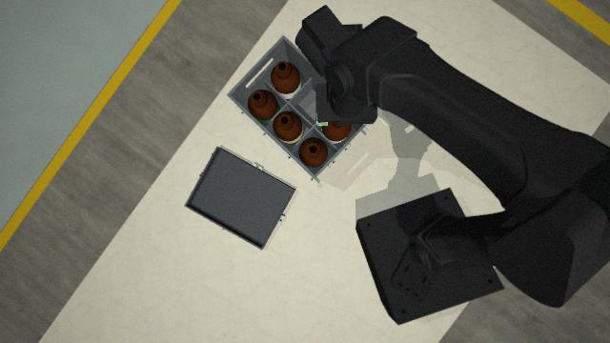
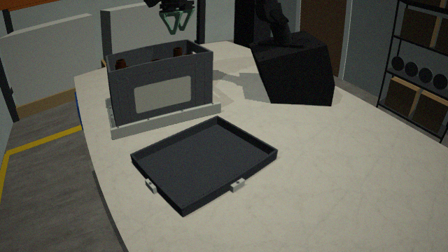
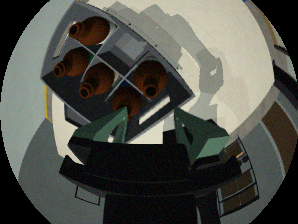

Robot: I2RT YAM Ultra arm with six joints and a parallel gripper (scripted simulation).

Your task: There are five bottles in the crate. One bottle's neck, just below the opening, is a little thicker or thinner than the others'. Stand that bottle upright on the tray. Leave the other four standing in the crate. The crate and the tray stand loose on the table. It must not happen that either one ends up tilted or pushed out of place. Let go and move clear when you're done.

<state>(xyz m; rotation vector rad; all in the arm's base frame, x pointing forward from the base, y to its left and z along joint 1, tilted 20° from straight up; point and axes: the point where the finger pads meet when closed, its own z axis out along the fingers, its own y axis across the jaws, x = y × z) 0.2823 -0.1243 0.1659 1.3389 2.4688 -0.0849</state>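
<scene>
The grey crate [image 1: 297, 107] holds five brown bottles, all upright in their cells. One bottle [image 1: 336, 131] is partly hidden under my wrist. The other bottles [image 1: 287, 126] stand in the neighbouring cells, and one cell [image 1: 307, 102] is empty. My gripper [image 2: 176, 24] has green fingers, is open and empty, and hangs well above the crate [image 2: 161, 85], over its far right side. In the wrist view the fingers frame the nearest bottle [image 3: 127, 102] from above, without touching it. The dark tray [image 1: 240, 196] is empty and lies next to the crate; it also shows in the exterior view [image 2: 204, 162].
The arm's black base block [image 2: 294, 71] stands on the table to the right of the crate. A pale base rail [image 2: 164, 120] runs along the crate's front. Two small white tabs [image 2: 237, 184] stick out from the tray's near edge. A shelf [image 2: 416, 70] stands off the table at right.
</scene>
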